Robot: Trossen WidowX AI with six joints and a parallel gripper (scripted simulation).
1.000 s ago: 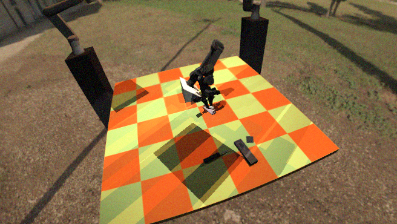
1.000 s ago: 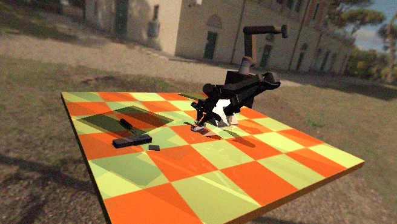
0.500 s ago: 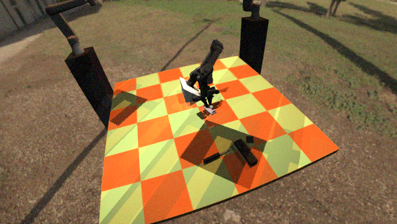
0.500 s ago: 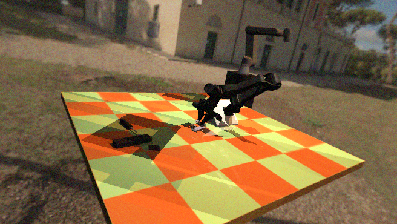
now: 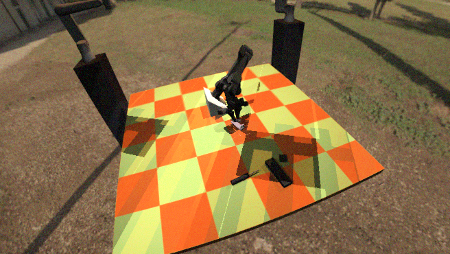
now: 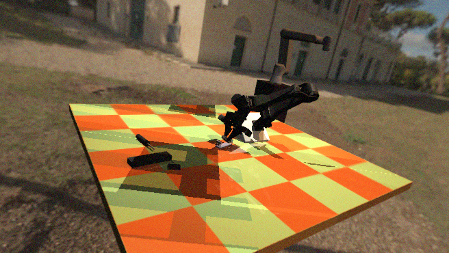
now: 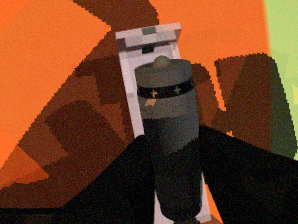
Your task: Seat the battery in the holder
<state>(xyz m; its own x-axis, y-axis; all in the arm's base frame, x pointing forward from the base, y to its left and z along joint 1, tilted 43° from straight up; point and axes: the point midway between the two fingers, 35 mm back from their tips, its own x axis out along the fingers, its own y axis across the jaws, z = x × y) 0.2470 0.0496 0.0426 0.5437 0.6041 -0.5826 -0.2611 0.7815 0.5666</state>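
Observation:
The pale holder (image 5: 237, 125) (image 6: 224, 145) (image 7: 131, 100) lies on the checkered table, its lip (image 7: 150, 33) at the far end in the wrist view. My gripper (image 5: 237, 120) (image 6: 225, 138) (image 7: 172, 140) is shut on the battery (image 7: 167, 120), low over the holder. The battery lies roughly lengthwise over the holder, with its terminal nub (image 7: 161, 61) toward the lip, short of it and not under it. It stands a little right of the holder's left wall. The flat end is in dark shadow at the bottom of the wrist view; its contact with the spring cannot be told.
A white angled object (image 5: 214, 106) (image 6: 252, 127) stands close beside the arm. Farther off lie a long black box (image 5: 278, 172) (image 6: 149, 159), a small black block (image 5: 282, 158) (image 6: 174, 166) and a screwdriver (image 5: 240, 179) (image 6: 143, 141). Shadows cross the table. Dark posts stand beyond its edges.

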